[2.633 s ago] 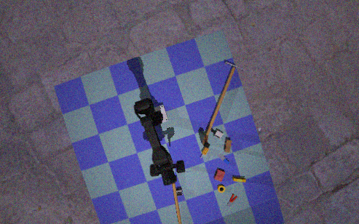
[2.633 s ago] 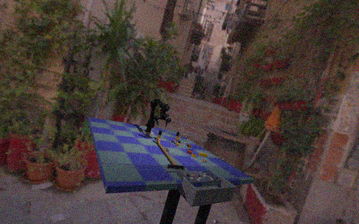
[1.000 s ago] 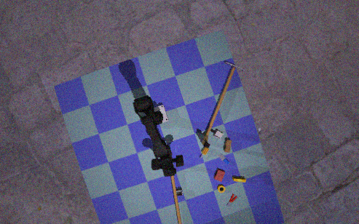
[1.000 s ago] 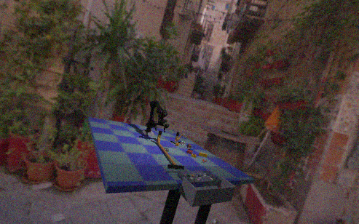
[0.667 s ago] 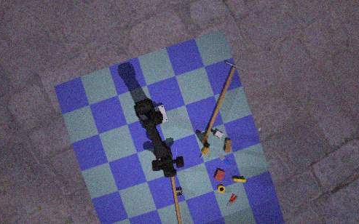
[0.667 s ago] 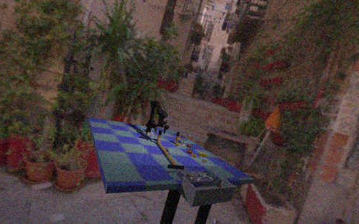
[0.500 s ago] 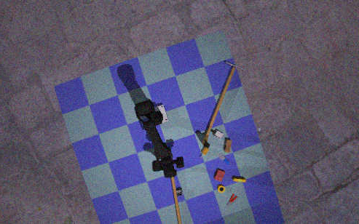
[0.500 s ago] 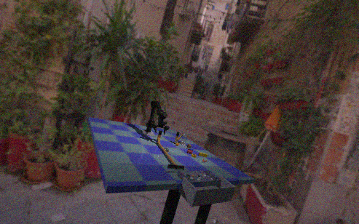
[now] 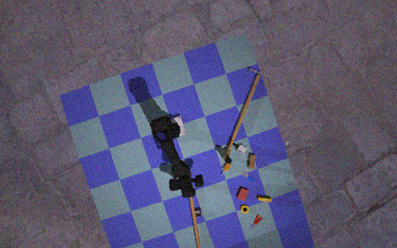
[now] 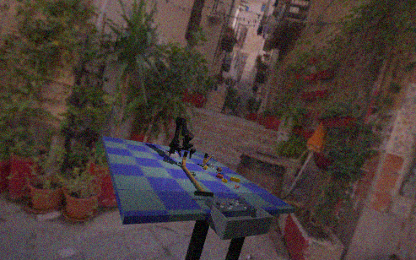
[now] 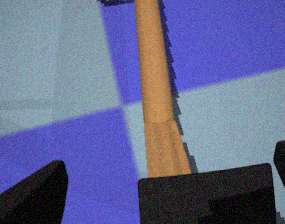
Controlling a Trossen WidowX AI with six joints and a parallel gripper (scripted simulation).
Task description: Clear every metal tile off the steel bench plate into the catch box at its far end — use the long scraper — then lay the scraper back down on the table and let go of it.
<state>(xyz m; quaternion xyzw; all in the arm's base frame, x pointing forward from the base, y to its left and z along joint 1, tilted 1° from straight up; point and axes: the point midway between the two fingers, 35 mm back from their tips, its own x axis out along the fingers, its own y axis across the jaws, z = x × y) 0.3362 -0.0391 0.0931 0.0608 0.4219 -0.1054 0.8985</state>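
Observation:
The long scraper's wooden handle [image 9: 196,225] [image 10: 192,177] [image 11: 155,75] runs from beneath my gripper toward the table's far end, where its dark blade [image 10: 203,193] shows near the catch box [image 10: 247,228]. My gripper [image 9: 186,182] [image 10: 183,151] [image 11: 176,163] is wide open and empty. Its fingers stand on either side of the scraper, whose black grip block [image 11: 205,192] fills the bottom middle of the wrist view. Small pale pieces [image 10: 231,206] show at the box; whether they lie in it or on the steel plate I cannot tell.
Another long wooden-handled tool [image 9: 242,114] lies to the right. Near its lower end are a brown block [image 9: 251,161], a red block [image 9: 242,193], a yellow ring [image 9: 244,208] and red pliers [image 9: 257,220]. A small dark object [image 9: 198,212] sits close beside the scraper handle.

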